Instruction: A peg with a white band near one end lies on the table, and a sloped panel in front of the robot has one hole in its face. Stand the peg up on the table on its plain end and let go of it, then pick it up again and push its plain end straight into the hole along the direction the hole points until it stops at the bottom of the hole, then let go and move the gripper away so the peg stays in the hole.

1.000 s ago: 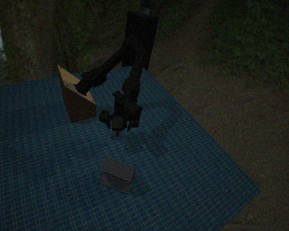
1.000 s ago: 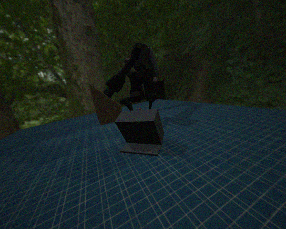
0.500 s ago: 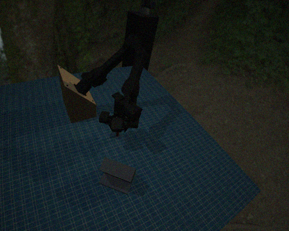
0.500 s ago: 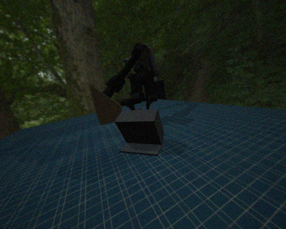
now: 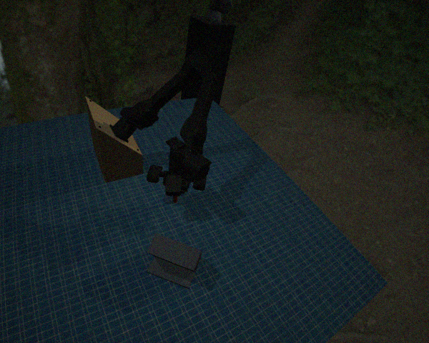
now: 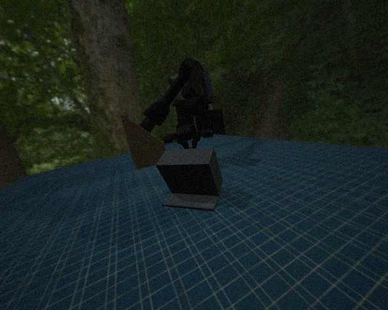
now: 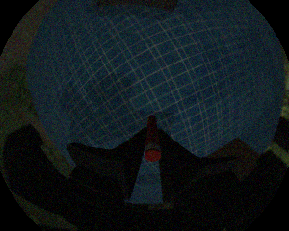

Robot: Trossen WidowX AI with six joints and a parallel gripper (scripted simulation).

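My gripper (image 5: 175, 194) (image 6: 190, 146) (image 7: 152, 131) points down and is shut on the red peg (image 5: 175, 199) (image 7: 152, 155), low over the table. The peg stands upright between the fingertips, with its red end up toward the wrist camera. A dull paler ring shows just below that end in the wrist view. In the exterior view a grey block hides the peg's lower part. The sloped panel (image 5: 120, 163) (image 6: 142, 146) (image 7: 237, 151) stands beside the gripper. Its hole cannot be made out. A dark arm-like part (image 5: 123, 128) covers some of its face.
A grey block on a thin base (image 5: 174, 251) (image 6: 187, 176) (image 7: 137, 4) stands on the blue checked table (image 5: 281, 239) (image 6: 288, 233), on the far side of the gripper from the robot's base. The dark arm-like part slants down to the panel. The scene is dim.
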